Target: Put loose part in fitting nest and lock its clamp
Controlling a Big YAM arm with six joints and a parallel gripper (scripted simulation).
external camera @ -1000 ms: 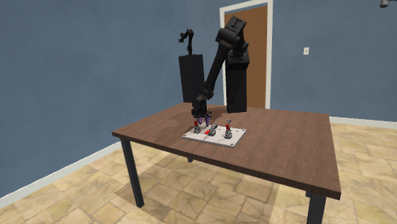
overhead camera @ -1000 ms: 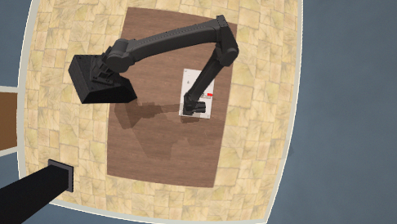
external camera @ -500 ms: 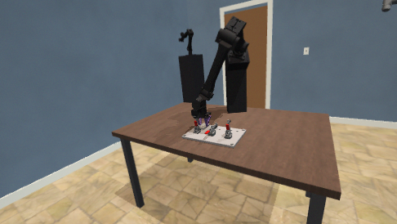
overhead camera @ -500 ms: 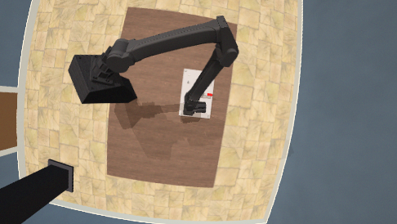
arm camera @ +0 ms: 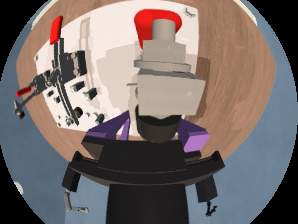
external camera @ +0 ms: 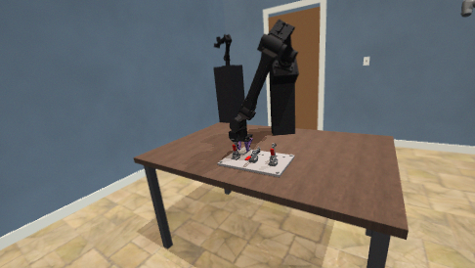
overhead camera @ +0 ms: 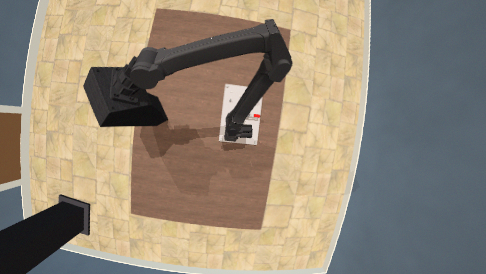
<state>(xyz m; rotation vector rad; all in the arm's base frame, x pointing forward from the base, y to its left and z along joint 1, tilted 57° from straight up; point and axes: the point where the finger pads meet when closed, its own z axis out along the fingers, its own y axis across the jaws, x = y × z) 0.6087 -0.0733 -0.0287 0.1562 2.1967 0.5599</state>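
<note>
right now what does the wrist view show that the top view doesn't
Only the wrist view shows the gripper shut on a grey stepped part, with a red-handled clamp just beyond it. Only the top view shows the arm's black base and the full wooden table. Both show the white fixture plate under the gripper.

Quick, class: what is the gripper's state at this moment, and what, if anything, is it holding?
Gripper: shut on the grey loose part, held over the white fixture plate.
</note>
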